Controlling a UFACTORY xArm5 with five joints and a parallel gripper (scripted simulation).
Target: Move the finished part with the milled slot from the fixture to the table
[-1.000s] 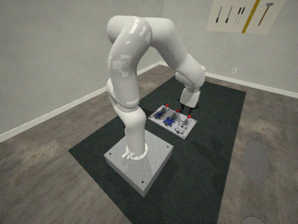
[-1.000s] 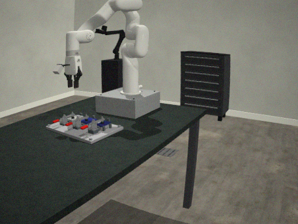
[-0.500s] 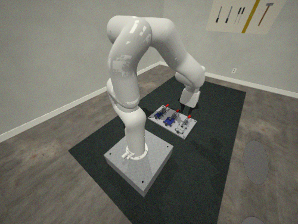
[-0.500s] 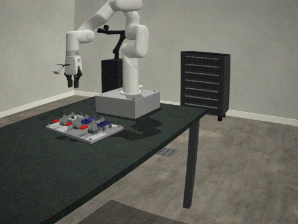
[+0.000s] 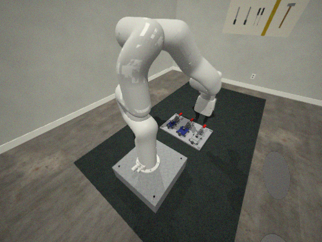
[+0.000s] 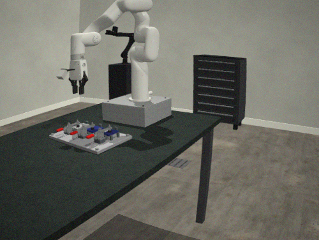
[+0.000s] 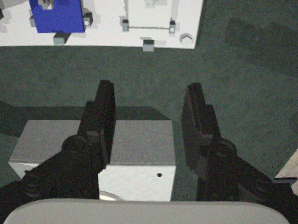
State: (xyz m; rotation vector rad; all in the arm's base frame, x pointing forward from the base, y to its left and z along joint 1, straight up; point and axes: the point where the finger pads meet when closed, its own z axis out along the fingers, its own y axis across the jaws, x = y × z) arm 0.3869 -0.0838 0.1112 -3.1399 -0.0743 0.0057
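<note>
Aloft above the level of the fixture (image 5: 205,139) (image 6: 111,143) (image 7: 107,30), my claw (image 5: 201,118) (image 6: 78,93) (image 7: 149,99) hangs with its fingers partly open, nothing between them. The finished part (image 5: 195,139) (image 6: 77,127) (image 7: 150,15), pale beside its blue neighbors, sits at one end of the fixture, its slot too small to make out. At the fixture's middle sits one blue blank (image 5: 183,130) (image 6: 95,129) (image 7: 59,17); a second blue blank (image 5: 171,125) (image 6: 111,132) occupies its other end. Three red handle tips line the fixture's side away from my base block (image 5: 154,206) (image 6: 124,115) (image 7: 145,140); whether each clamp is locked, I cannot tell. The fixture rests on the dark table (image 5: 219,193) (image 6: 48,179) (image 7: 240,100), apart from that block, while a drawer cabinet (image 6: 220,86) stands well beyond it.
</note>
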